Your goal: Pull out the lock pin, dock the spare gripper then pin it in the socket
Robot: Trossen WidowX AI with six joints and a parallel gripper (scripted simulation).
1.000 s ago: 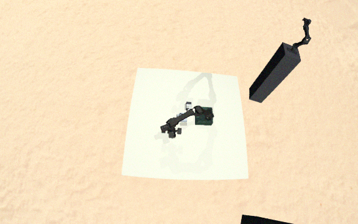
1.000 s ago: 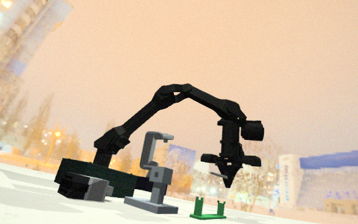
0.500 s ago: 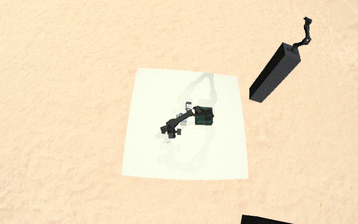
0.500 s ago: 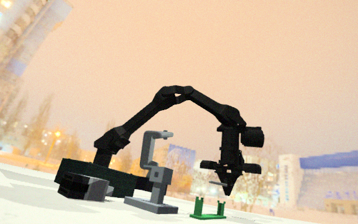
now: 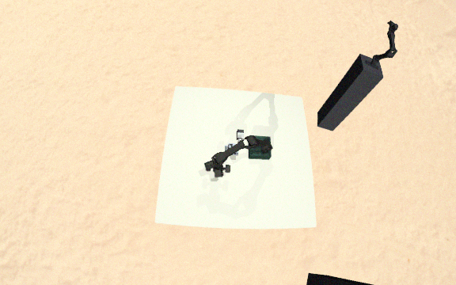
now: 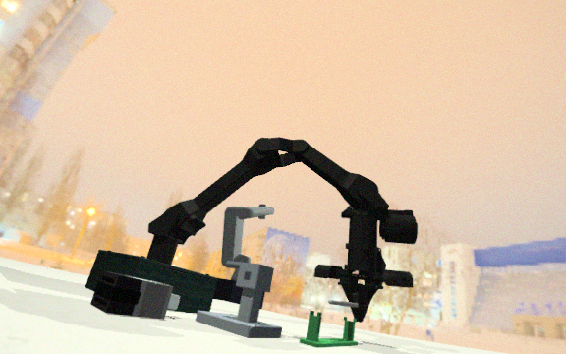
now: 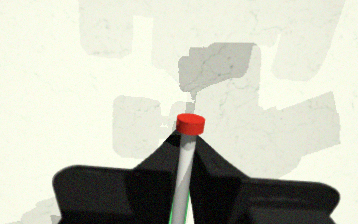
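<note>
My gripper (image 6: 360, 318) (image 7: 183, 134) points down and is shut on the lock pin. The pin (image 6: 343, 303) (image 7: 184, 172) lies level across the fingertips, its red head (image 7: 190, 125) sticking out beyond them in the wrist view. The pin is just above the green two-post rack (image 6: 329, 342); contact is not visible. The grey mount (image 6: 239, 323) stands left of the rack in the exterior view, with its square socket (image 6: 261, 278) showing an open hole. The spare gripper (image 6: 152, 296) (image 5: 240, 134), dark with a grey body and pale spigot (image 6: 174, 301), lies beside the mount.
The dark green arm base (image 5: 260, 153) (image 6: 185, 286) is behind the spare gripper in the exterior view. The mount's tall bent grey arm (image 6: 232, 238) rises above its socket, under my arched arm. A dark pillar (image 5: 348, 95) with another arm stands off the white table.
</note>
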